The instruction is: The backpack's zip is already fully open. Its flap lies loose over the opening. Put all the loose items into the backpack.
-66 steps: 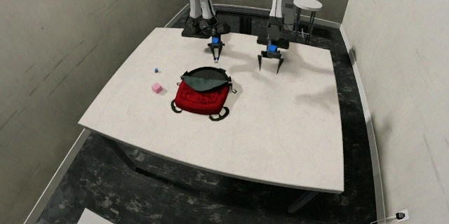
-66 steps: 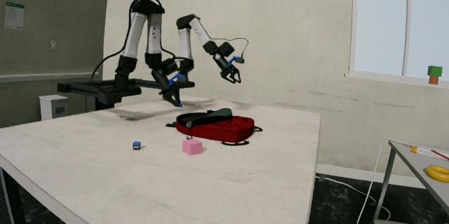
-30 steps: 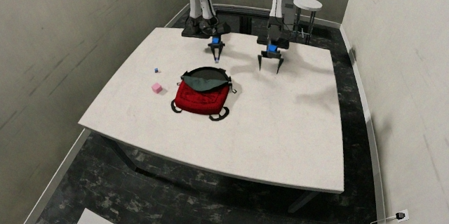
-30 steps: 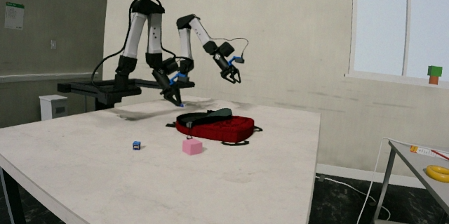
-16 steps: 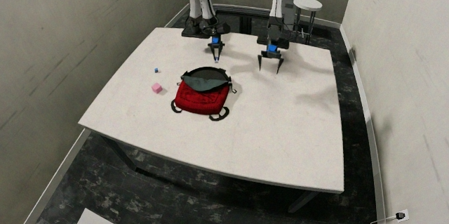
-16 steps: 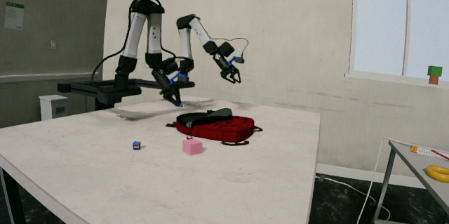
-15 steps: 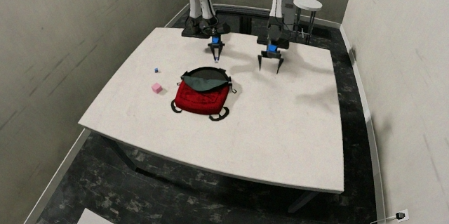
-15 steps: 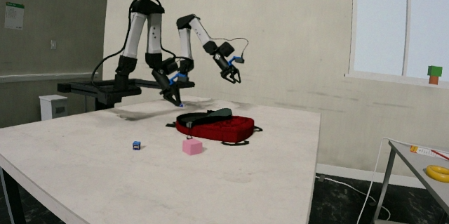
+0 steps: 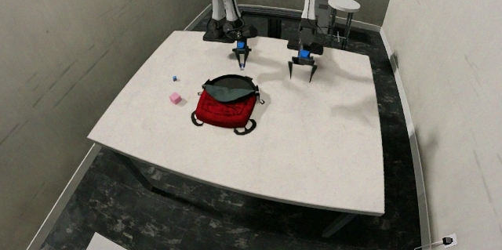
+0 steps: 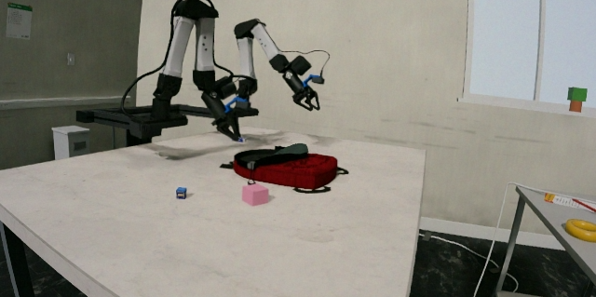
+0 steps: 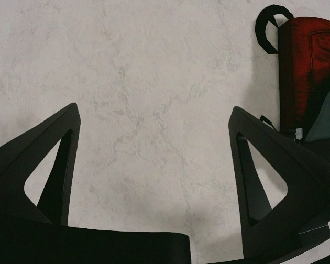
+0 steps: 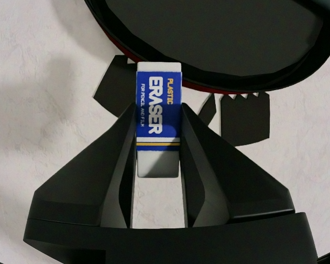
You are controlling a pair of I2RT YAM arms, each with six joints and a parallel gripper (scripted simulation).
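The red backpack (image 9: pixel 225 113) (image 10: pixel 298 170) (image 11: pixel 298 70) lies on the table. Its grey-green flap (image 9: pixel 229 93) (image 10: pixel 294 150) lies folded toward the red front, and the dark opening shows at the end nearer the arms. My right gripper (image 9: pixel 241 66) (image 12: pixel 158 111) is shut on a blue and white eraser (image 12: pixel 159 113) (image 10: pixel 241 140), held above the table just outside the opening's rim. My left gripper (image 9: pixel 301 79) (image 11: pixel 155 112) is open and empty, above the table beside the backpack. A pink cube (image 9: pixel 175 98) (image 10: pixel 255 195) and a small blue block (image 9: pixel 175 78) (image 10: pixel 181 193) lie on the table.
The white table (image 9: pixel 314 156) (image 10: pixel 303 260) bears the backpack and loose items. Black straps (image 9: pixel 245 128) (image 12: pixel 244 122) stick out around the backpack. In the top view, the pink cube and blue block are left of the backpack, and the left arm is right of the right arm.
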